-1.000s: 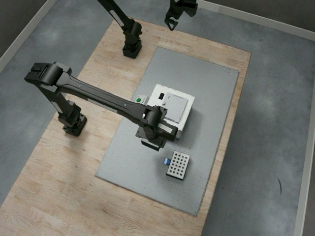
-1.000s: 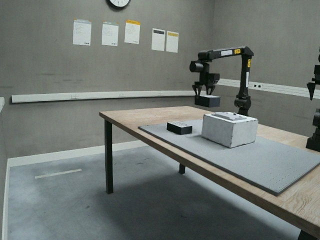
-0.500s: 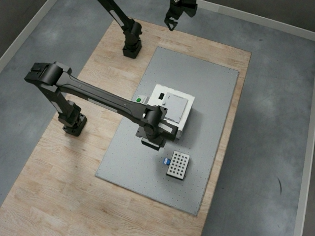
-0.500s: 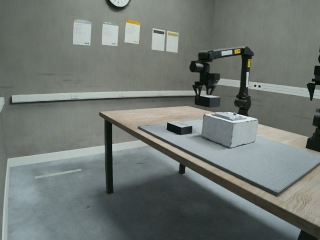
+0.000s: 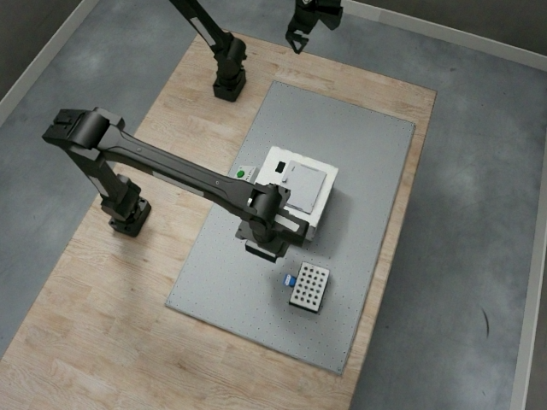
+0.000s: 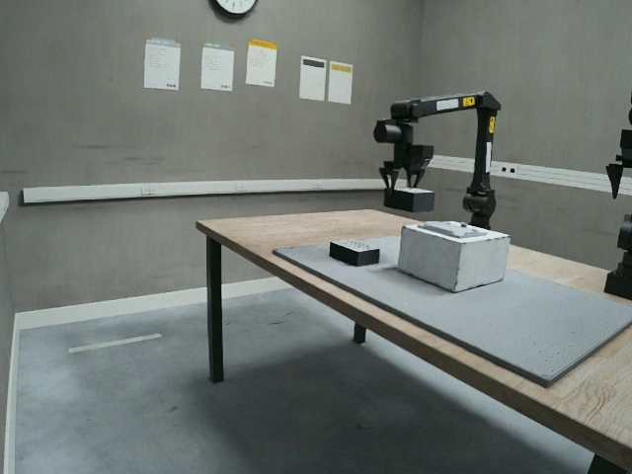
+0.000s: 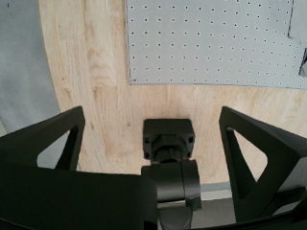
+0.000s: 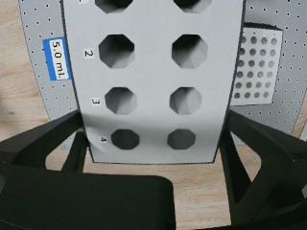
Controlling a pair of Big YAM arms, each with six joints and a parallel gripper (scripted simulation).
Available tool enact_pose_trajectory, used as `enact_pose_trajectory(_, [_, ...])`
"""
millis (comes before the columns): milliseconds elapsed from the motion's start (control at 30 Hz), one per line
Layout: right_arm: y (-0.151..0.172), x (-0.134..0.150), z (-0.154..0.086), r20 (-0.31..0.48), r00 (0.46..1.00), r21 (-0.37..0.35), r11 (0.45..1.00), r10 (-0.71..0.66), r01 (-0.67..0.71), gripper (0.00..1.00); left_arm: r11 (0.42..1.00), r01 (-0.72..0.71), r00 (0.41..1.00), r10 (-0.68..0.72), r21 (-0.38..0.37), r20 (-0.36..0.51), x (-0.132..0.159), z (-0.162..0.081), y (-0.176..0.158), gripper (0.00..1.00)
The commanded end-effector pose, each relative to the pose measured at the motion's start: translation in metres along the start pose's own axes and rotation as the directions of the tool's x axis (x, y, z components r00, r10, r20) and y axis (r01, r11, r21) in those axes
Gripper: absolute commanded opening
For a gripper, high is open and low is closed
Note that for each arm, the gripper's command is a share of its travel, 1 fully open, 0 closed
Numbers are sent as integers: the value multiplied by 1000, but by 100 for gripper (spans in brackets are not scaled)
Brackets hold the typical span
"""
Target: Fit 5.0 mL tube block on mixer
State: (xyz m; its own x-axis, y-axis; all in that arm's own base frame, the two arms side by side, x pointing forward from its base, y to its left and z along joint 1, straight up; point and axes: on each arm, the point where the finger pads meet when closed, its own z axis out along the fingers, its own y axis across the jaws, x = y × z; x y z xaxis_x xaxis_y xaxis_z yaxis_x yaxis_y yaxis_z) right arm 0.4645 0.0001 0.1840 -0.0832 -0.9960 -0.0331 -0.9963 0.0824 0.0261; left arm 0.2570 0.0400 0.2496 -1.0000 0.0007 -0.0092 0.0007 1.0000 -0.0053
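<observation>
The right pincer (image 5: 266, 245) (image 6: 403, 188) (image 8: 153, 113) grips the tube block (image 5: 261, 252) (image 6: 416, 200) (image 8: 153, 72) above the desk (image 5: 176, 339) (image 6: 295, 216) (image 8: 192, 184), beside the mixer (image 5: 267, 169) (image 6: 434, 260); the left pincer (image 5: 297, 43) (image 6: 615, 178) (image 7: 152, 113) gapes wide. I'd judge the block stiff, fairly weighty, best held by its long sides. Its wrist view shows "5.0 mL"; the exterior view shows the lift but no label.
</observation>
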Motion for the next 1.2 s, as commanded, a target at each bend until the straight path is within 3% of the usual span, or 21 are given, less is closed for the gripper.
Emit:
enact_pose_trajectory(0, [-33,-12,-61,20,1000,140,990,-9,6,0,1000,1,998,-1,-6,59,-13,-25,0,100])
enact_pose_trajectory(400, [-29,-17,-75,21,1000,169,986,-21,17,0,1000,0,998,0,-7,65,-14,-28,0,100])
enact_pose_trajectory(833, [-29,0,-82,22,1000,183,983,12,-16,0,1000,0,1000,0,2,10,-3,-7,-2,100])
enact_pose_trajectory(1167, [-28,-8,-82,22,1000,183,983,-5,0,0,1000,0,1000,0,3,1,-1,-3,-2,100])
